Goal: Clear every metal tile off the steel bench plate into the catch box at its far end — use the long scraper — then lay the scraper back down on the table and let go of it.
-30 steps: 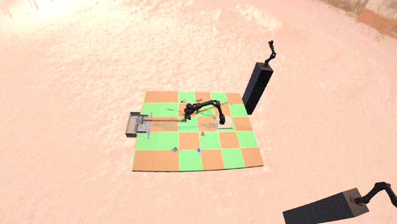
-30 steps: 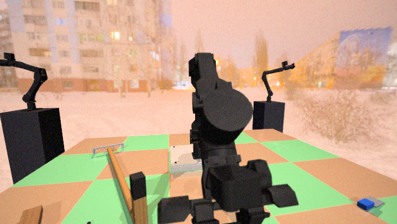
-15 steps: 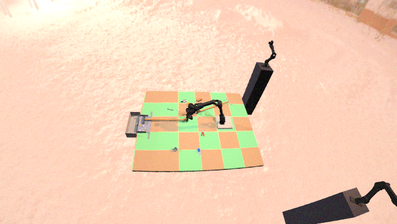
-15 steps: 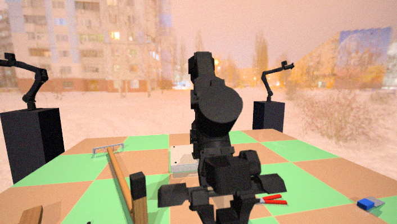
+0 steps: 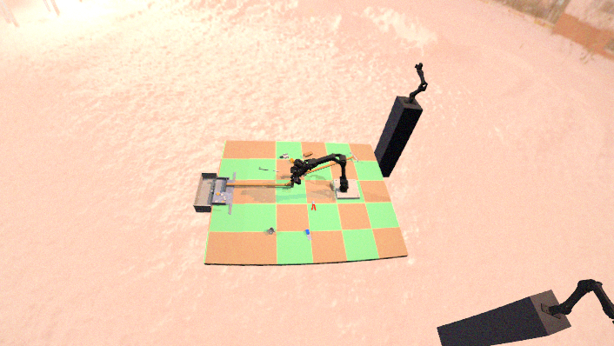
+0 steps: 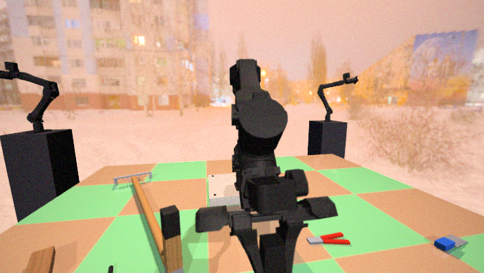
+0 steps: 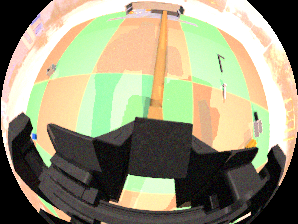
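- Clenched on the near end of the long scraper, my tool hangs low over the table, so the pole runs nearly flat and the crossbar blade can ride on the plate.
- From the wrist view the orange handle leads straight away from me; holding it at the far tail gives me the most reach, I judge, at the cost of a blade that will swing with any small twist of my wrist.
- At the handle's other end the blade lies across the steel bench plate, close to the catch box, which sits touching the plate's far edge and hangs past the table's rim.
- A few small metal tiles show on the plate between blade and box; they are too small to count, and I cannot tell whether any have dropped in. I judge the sweep to be near its end but not done.
- Loose items lie well apart from this lane: red pliers, a blue block, a second rake-like tool behind my base.
- Laying the scraper down and letting go is not yet due.
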